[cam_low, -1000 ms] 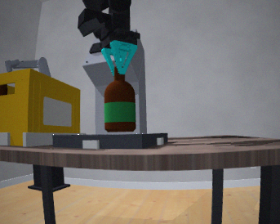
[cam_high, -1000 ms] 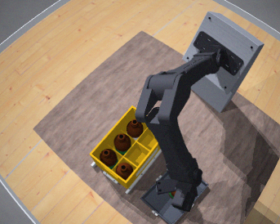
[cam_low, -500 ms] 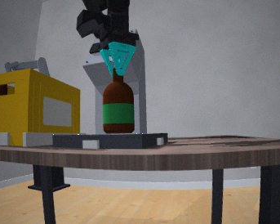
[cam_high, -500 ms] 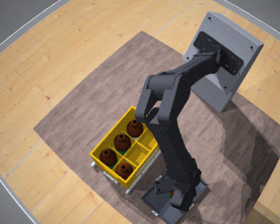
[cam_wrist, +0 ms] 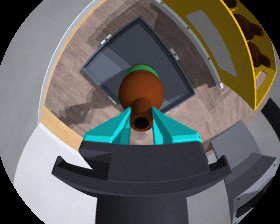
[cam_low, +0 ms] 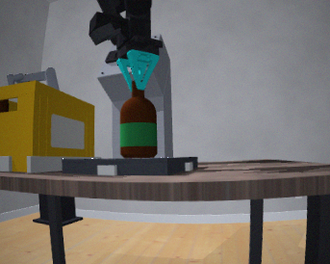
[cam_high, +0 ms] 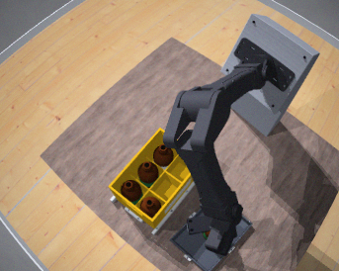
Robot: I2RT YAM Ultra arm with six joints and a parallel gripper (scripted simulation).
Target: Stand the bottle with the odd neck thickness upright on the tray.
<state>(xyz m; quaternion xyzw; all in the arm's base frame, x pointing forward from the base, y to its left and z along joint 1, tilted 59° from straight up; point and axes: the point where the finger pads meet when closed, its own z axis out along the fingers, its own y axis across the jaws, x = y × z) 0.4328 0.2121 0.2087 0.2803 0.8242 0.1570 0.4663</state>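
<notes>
Turquoise-fingered, the hand point(cam_low: 138, 87) point(cam_wrist: 141, 111) stands partly open, clamped on the bottle's neck point(cam_low: 138, 90) point(cam_wrist: 141, 107).

One bottle point(cam_low: 139, 116) point(cam_wrist: 141, 92) stands upright over the tray point(cam_high: 187, 239) point(cam_low: 129, 167) point(cam_wrist: 111, 55), beside the crate point(cam_high: 159, 221) point(cam_low: 35, 125) point(cam_wrist: 248, 55).

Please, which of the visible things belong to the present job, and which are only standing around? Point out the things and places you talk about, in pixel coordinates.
For the job:
- yellow slotted crate point(cam_high: 119, 179) point(cam_low: 62, 108) point(cam_wrist: 258, 85) with four brown bottles
- brown bottle with green label point(cam_low: 139, 113) point(cam_wrist: 141, 92)
- dark grey rectangular tray point(cam_high: 187, 243) point(cam_low: 134, 166) point(cam_wrist: 106, 60)
- black-and-cyan end effector point(cam_low: 138, 88) point(cam_wrist: 141, 111)

Just lying about:
- nothing that I can identify
</notes>
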